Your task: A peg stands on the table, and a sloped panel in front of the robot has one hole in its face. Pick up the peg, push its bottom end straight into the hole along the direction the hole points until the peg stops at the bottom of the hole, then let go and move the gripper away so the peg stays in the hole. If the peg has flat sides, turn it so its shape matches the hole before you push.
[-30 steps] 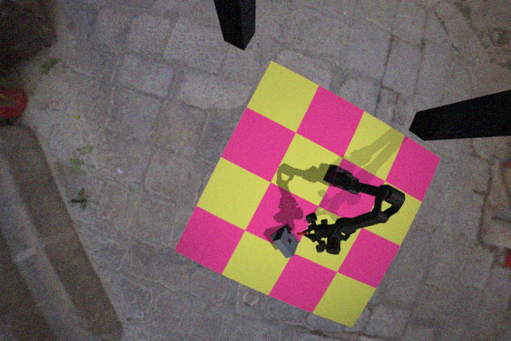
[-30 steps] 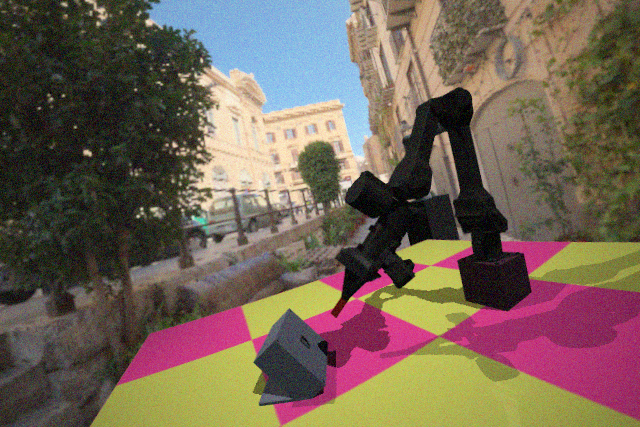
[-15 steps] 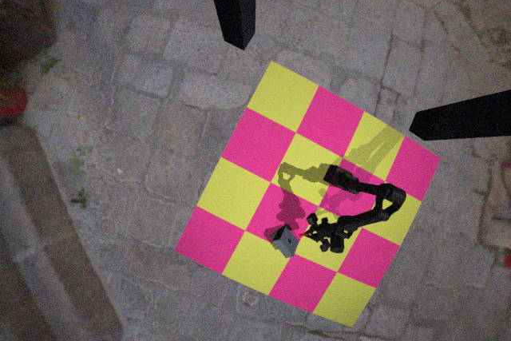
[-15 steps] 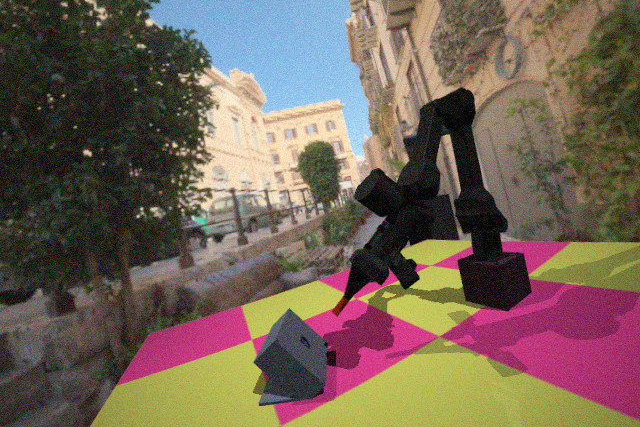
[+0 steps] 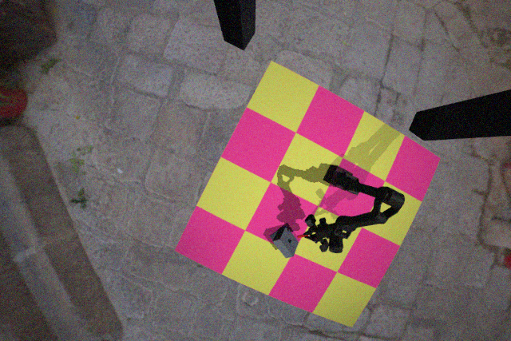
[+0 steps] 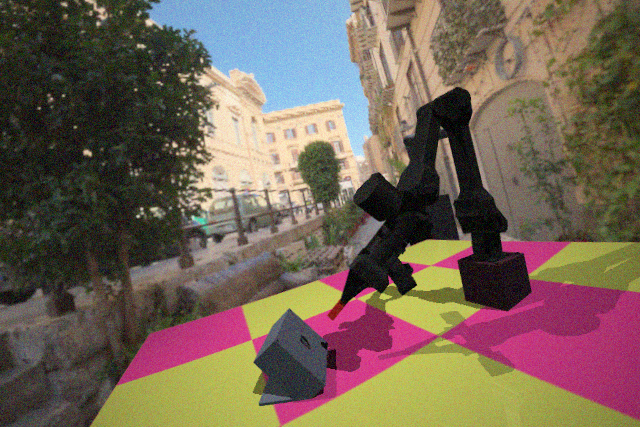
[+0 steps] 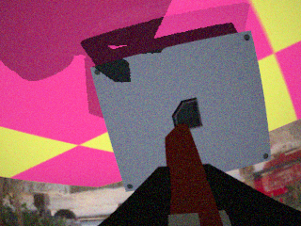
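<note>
The gripper (image 5: pixel 307 235) (image 6: pixel 344 298) (image 7: pixel 186 169) is shut on a red peg (image 5: pixel 302 235) (image 6: pixel 336 310) (image 7: pixel 181 150), holding it tilted in the air. The grey sloped panel (image 5: pixel 282 239) (image 6: pixel 289 368) (image 7: pixel 230 85) stands on the table. Its dark hole (image 5: pixel 289 240) (image 6: pixel 305 342) (image 7: pixel 189 114) has flat sides and a slanted corner. A gap shows between the peg's free end and the panel in the exterior view. In the wrist view the peg's end overlaps the hole's lower edge. Its end shape and exact turn relative to the hole cannot be told.
The panel stands on a yellow and pink checkered table top (image 5: pixel 210 242) (image 6: pixel 196 406). The arm's dark base block (image 6: pixel 493 282) is behind the gripper, away from the panel. Shadows fall on the table and on one corner of the panel's face. Two black posts (image 5: pixel 240 2) (image 5: pixel 461 118) show beyond the table's edges.
</note>
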You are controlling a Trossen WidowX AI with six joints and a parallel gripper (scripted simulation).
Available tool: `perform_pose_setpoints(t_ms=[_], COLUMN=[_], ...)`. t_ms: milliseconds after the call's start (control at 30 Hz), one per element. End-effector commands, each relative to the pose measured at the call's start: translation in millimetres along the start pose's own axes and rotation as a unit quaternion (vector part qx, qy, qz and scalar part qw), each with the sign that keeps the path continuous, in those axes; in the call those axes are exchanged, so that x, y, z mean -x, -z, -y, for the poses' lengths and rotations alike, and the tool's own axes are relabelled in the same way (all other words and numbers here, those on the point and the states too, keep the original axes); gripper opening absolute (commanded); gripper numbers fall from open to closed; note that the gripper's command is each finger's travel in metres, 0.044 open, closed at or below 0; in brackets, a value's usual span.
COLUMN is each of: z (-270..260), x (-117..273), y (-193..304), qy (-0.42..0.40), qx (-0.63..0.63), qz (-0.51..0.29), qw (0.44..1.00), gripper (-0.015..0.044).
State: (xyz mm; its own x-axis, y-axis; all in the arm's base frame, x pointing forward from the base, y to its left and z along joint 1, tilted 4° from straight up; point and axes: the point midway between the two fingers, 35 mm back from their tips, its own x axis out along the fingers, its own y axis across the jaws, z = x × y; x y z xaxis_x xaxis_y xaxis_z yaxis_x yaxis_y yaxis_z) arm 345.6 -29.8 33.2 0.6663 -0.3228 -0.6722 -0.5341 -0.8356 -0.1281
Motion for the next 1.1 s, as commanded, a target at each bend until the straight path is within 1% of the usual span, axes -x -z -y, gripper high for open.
perform_pose_setpoints(t_ms=[0,1067], z=[1.1,7.4], x=[-3.0,-27.4], y=[1.3,1.5], qy=[0.002,0.015], qx=[0.009,0.075], qz=[-0.004,-0.032], qw=[1.0,0.997], gripper=[0.0,0.0])
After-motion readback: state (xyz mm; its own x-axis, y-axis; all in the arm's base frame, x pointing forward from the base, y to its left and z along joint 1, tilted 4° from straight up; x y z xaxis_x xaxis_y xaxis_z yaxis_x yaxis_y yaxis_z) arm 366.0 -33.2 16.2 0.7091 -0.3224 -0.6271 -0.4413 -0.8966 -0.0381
